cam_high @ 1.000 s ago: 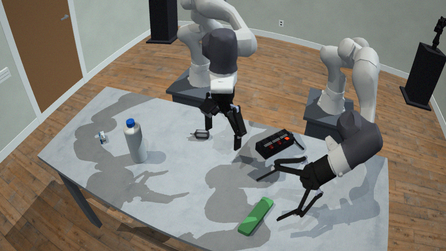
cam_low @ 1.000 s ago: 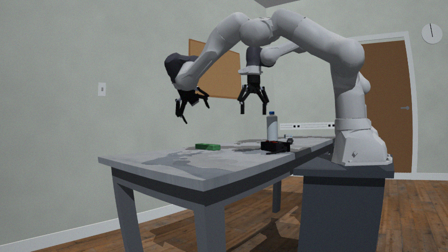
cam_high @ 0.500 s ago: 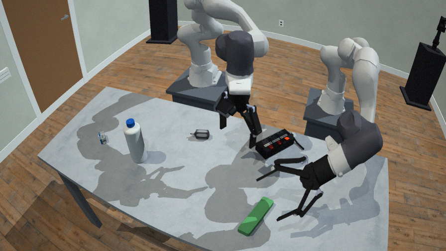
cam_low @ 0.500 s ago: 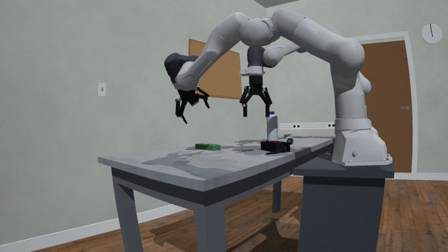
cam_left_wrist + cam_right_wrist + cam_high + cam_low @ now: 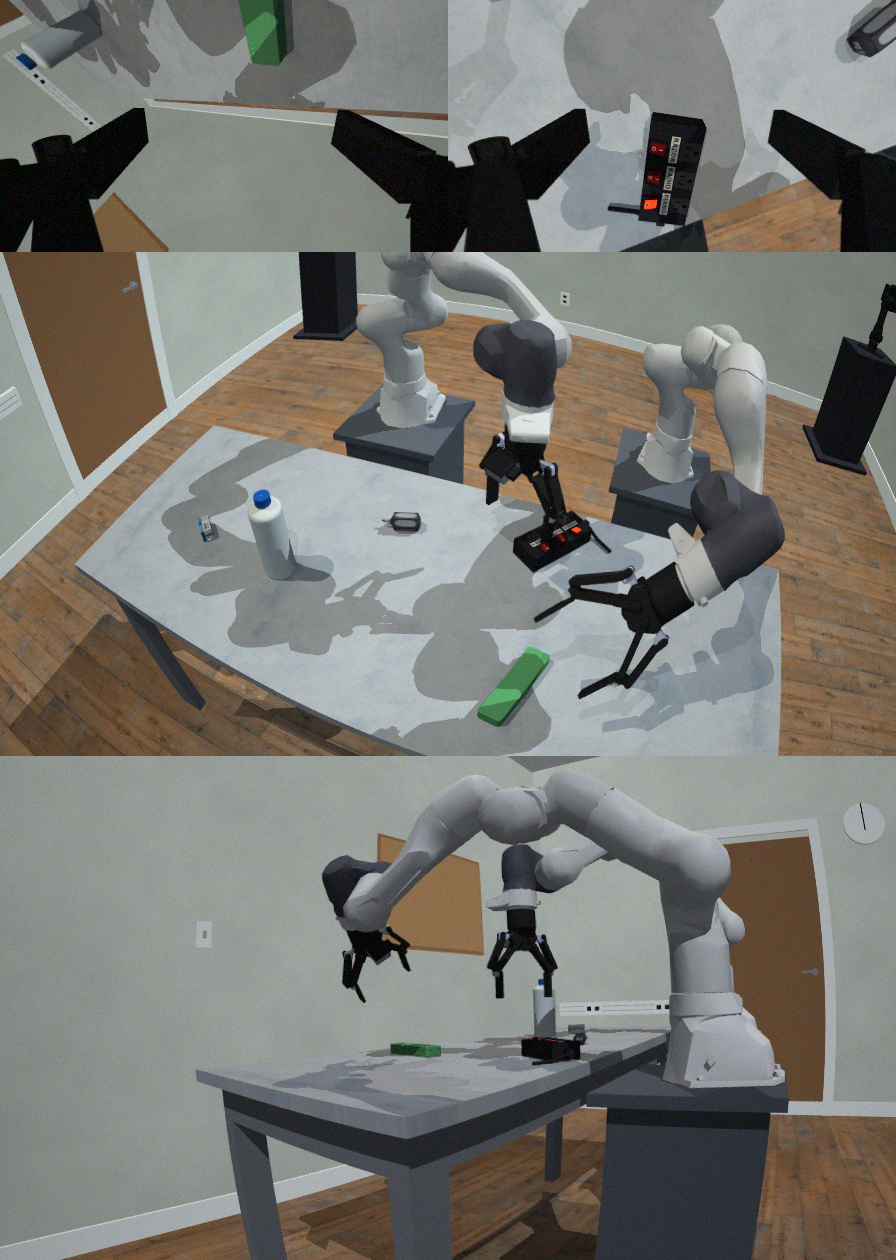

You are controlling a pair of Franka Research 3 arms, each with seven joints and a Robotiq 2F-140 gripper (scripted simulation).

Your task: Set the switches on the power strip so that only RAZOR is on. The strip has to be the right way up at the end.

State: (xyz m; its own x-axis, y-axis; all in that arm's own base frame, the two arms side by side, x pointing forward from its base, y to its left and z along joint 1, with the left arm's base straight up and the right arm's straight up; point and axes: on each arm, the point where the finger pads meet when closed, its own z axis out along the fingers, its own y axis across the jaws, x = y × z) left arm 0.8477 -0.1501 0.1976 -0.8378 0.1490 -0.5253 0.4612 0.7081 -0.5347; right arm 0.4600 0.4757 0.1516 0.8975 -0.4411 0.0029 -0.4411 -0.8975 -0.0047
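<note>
The right gripper (image 5: 520, 518) (image 5: 523, 996) (image 5: 679, 126) is spread fully open above the power strip (image 5: 525, 554) (image 5: 537, 1049) (image 5: 673, 126), its fingers apart from it and gripping nothing. The strip lies on the table (image 5: 357, 577) (image 5: 300, 1088) (image 5: 798, 75) with its switches facing up, the PIANO switch (image 5: 576, 529) (image 5: 650, 204) glowing orange while the RAZOR switch (image 5: 545, 547) (image 5: 657, 149) and RADIO switch (image 5: 561, 538) (image 5: 653, 178) are dark red. The left gripper (image 5: 559, 656) (image 5: 385, 984) (image 5: 240, 126) is also wide open with nothing in its grasp, tilted in the air near the green block (image 5: 513, 685) (image 5: 415, 1049) (image 5: 265, 35) and touching nothing
</note>
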